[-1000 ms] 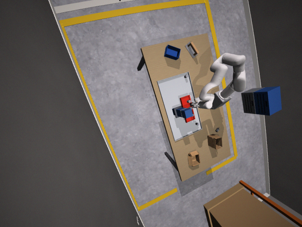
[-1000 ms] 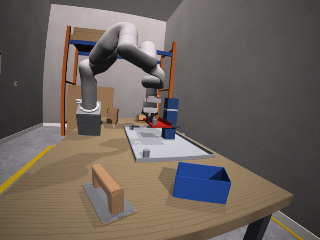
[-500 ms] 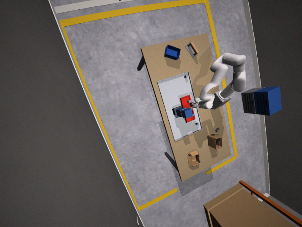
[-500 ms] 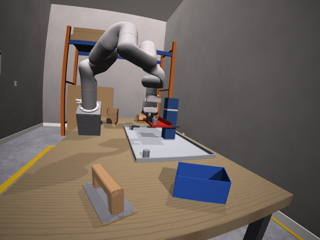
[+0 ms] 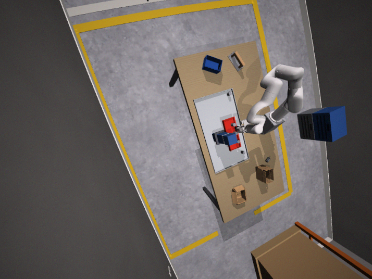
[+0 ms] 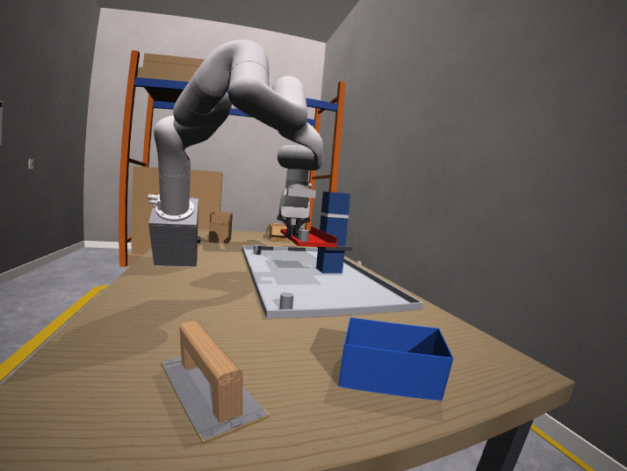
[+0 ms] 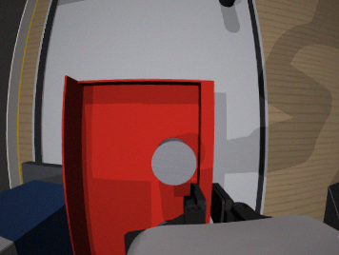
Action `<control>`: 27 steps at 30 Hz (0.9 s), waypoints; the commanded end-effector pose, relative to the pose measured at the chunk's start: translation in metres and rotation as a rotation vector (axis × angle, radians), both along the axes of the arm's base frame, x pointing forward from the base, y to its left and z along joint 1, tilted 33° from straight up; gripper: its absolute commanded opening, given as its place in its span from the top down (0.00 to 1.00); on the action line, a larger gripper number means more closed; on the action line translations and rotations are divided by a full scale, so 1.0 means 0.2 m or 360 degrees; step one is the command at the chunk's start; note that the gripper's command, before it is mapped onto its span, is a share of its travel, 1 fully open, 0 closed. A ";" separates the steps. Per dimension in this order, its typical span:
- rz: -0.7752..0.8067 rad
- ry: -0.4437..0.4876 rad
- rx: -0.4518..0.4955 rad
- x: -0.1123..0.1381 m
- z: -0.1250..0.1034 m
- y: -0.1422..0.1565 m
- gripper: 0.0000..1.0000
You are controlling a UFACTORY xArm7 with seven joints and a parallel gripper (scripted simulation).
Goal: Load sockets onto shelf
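Plainly, a grey socket point(image 7: 173, 162) sits pinched in the gripper point(image 7: 204, 201), low over the red shelf point(image 7: 120, 147), centre of the wrist view.

Short, rigid metal, likely dense and slick; best held across its round sides and lowered gently; the magnet-held shelf on its blue post point(image 6: 335, 206) could slip; two more sockets point(image 6: 286, 300) wait on the grey tray point(image 6: 354, 299).
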State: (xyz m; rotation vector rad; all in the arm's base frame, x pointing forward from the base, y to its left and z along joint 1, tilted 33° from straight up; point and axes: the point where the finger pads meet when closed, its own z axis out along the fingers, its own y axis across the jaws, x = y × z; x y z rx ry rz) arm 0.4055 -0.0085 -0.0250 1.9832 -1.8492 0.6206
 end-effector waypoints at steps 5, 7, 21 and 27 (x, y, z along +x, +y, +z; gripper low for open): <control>0.0005 -0.0006 0.0002 0.00 0.04 0.03 1.00; 0.0005 -0.0006 0.0002 0.00 0.05 0.04 1.00; 0.0005 -0.0006 0.0002 0.00 0.11 0.08 1.00; 0.0005 -0.0006 0.0002 0.00 0.13 0.09 1.00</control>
